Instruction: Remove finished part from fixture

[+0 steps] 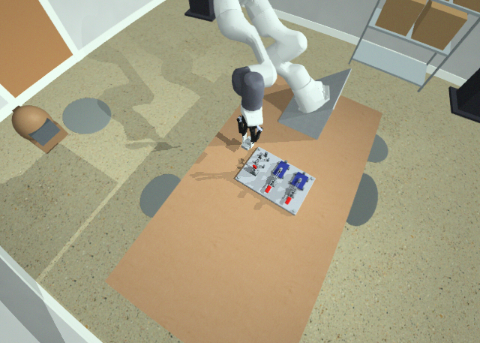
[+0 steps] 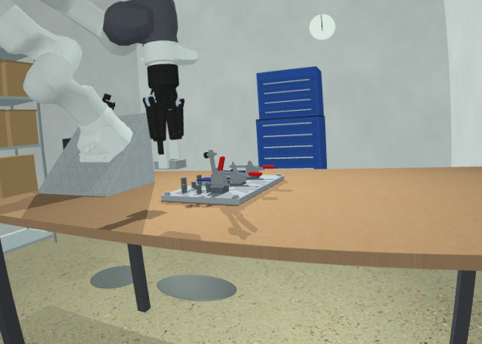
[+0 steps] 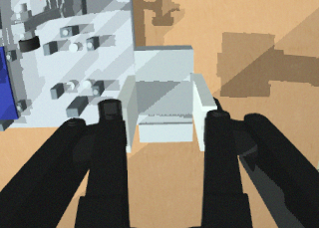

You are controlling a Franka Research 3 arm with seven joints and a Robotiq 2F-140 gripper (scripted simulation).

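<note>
The finished part (image 1: 247,145) (image 2: 178,163) (image 3: 164,65), a light grey block with a wide slot, hangs roughly level in the air. My gripper (image 1: 248,140) (image 2: 167,158) (image 3: 164,91) is shut on it, with one pale finger pad on each side. In the wrist view the part is just past the edge of the fixture plate (image 1: 278,197) (image 2: 194,200) (image 3: 35,114), over bare table. The part's place on the plate, among small pins, is empty. Two blue blanks (image 1: 276,173) (image 1: 304,175) sit under their clamps on the plate; one also shows in the wrist view (image 3: 6,89).
The toggle clamp at the empty place stands raised, its red handle (image 1: 254,166) (image 2: 221,163) upright. The other two red handles (image 1: 268,188) (image 1: 288,200) lie low. The wooden table (image 1: 232,262) (image 2: 350,216) extends around the plate. The arm's grey slanted base (image 1: 302,124) (image 2: 65,173) stands behind.
</note>
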